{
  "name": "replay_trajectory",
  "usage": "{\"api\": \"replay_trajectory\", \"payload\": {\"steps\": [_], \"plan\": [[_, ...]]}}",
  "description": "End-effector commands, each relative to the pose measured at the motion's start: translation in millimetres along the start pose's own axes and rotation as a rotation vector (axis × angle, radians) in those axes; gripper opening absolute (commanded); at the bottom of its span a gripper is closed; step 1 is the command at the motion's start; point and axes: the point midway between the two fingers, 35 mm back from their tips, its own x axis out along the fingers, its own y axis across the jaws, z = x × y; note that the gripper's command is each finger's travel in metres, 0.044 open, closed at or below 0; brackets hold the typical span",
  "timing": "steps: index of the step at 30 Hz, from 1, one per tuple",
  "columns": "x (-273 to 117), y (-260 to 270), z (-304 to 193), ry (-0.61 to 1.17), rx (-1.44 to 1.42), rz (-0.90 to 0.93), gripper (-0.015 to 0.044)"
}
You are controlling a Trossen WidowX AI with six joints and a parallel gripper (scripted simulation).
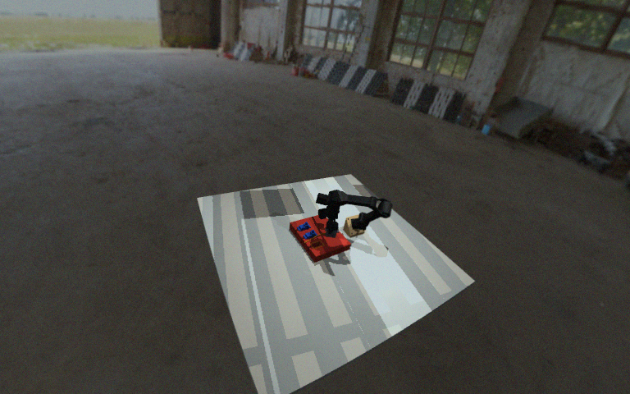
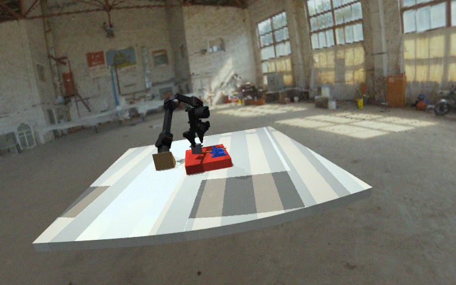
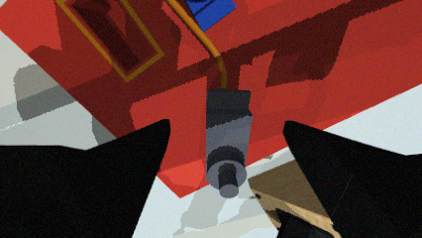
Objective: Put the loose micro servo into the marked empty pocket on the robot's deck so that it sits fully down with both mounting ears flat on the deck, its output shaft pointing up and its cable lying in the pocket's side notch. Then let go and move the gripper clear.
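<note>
Black parallel-jaw gripper, fingers apart. Between them, lower centre of the wrist view, grey box-shaped micro servo on the red deck; probably light, rigid. Best grasp: body sides, sparing shaft and limp orange cable.

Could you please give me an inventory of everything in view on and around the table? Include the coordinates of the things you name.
Table [image 1: 299, 312] [image 2: 124, 225]: one, striped grey and cream, under everything.
Deck [image 1: 333, 249] [image 2: 205, 165] [image 3: 302, 104]: one, red, on the table.
Loose servo [image 2: 196, 149] [image 3: 228, 129]: one, grey, on the deck.
Cable [image 3: 198, 41]: one, orange, running from the grey servo.
Blue servos [image 1: 309, 235]: two, blue, on the deck.
Marked pocket [image 1: 315, 243] [image 3: 111, 37]: one, yellow-outlined, in the deck, empty.
Block [image 1: 350, 227] [image 2: 163, 161] [image 3: 282, 183]: one, tan, at the arm's foot.
Arm [image 1: 358, 199] [image 2: 167, 122]: one, black, over the deck.
Fingers: two, black, apart, either side of the grey servo.
</note>
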Motion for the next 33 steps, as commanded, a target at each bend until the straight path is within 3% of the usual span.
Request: {"api": "replay_trajectory", "payload": {"steps": [1,9,14,17,24,33], "plan": [[2.9,-0.1,-1.4,0.003,0.007,0.006,0.0309],[2.9,-0.1,-1.4,0.003,0.007,0.006,0.0099],[2.9,-0.1,-1.4,0.003,0.007,0.006,0.0065],[-1.6,-0.1,-1.1,0.003,0.008,0.005,0.0],[-26.1,0.0,-7.5,0.004,0.008,0.005,0.0],[-27.1,0.8,-12.7,0.004,0.009,0.005,0.0]]}}
